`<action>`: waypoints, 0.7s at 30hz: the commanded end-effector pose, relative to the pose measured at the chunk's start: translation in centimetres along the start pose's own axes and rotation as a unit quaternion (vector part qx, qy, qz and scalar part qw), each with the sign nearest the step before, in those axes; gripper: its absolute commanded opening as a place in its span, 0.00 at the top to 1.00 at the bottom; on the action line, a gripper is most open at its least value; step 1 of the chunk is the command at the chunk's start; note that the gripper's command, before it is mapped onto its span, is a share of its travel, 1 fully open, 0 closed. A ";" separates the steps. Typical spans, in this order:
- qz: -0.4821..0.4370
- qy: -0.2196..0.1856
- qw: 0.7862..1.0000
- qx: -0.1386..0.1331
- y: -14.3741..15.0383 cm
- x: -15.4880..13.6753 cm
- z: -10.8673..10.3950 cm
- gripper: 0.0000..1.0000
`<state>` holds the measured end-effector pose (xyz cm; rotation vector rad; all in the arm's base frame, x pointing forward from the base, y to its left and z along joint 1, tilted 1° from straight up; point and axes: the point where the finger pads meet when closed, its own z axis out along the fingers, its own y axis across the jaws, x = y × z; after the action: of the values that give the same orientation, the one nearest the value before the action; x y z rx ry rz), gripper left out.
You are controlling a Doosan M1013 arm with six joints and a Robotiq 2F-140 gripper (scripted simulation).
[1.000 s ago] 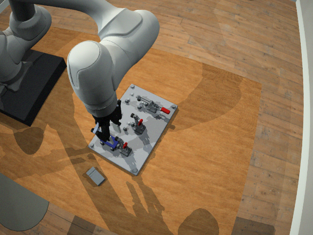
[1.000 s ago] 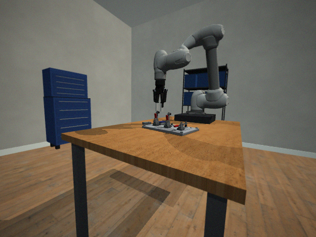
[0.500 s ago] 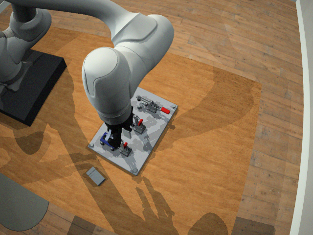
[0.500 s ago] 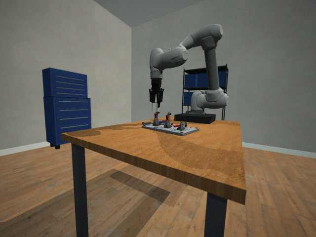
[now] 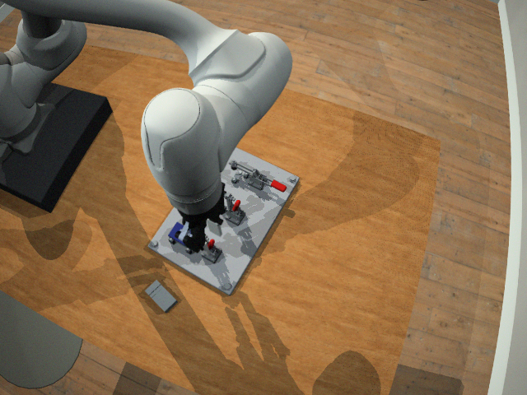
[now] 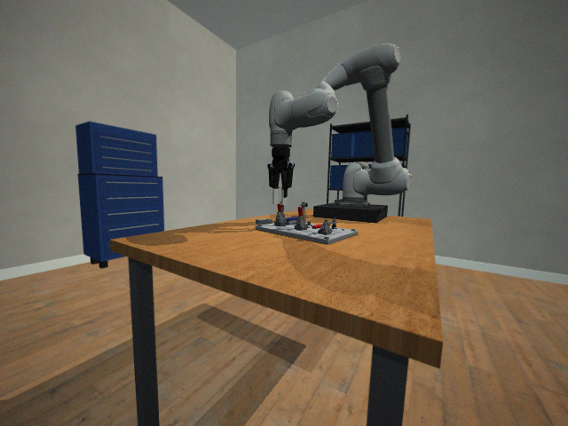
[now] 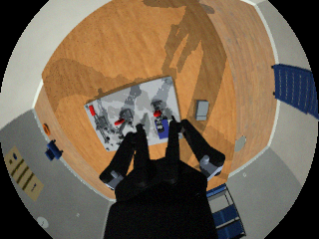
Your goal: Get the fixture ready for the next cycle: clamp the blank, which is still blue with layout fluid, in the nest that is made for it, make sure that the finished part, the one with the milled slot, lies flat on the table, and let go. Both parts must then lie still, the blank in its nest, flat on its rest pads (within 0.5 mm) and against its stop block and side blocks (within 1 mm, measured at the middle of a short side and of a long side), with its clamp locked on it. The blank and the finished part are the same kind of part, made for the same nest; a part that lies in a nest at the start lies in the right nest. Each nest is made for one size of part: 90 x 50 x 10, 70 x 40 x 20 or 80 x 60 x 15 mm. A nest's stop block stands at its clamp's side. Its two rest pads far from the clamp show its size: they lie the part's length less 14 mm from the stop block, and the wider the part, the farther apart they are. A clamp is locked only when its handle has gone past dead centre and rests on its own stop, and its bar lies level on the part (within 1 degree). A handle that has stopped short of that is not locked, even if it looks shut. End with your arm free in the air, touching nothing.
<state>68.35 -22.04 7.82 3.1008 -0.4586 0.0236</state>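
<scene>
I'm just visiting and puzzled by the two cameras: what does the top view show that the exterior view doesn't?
Only the top view shows the small blue blank in its nest and the slot line across the grey finished part.

Only the exterior view shows the tall blue drawer cabinet, the black shelf rack and the dark table legs.

Both show the grey fixture plate, its red-handled clamps and the black gripper, empty, part-closed, above the plate.

Gripper part-open, empty, above fixture plate w/ blue blank.
</scene>
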 end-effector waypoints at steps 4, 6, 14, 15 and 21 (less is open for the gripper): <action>0.000 0.000 1.000 0.000 0.0 0.0 0.4 0.72; 0.000 0.000 1.000 0.000 0.0 0.0 0.4 0.72; 0.000 0.000 1.000 0.000 0.0 0.0 0.4 0.72; 0.000 0.000 1.000 0.000 0.0 0.0 0.4 0.72; 0.000 0.000 1.000 0.000 0.0 0.0 1.0 0.72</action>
<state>68.37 -22.04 7.18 3.1008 -0.4586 0.0236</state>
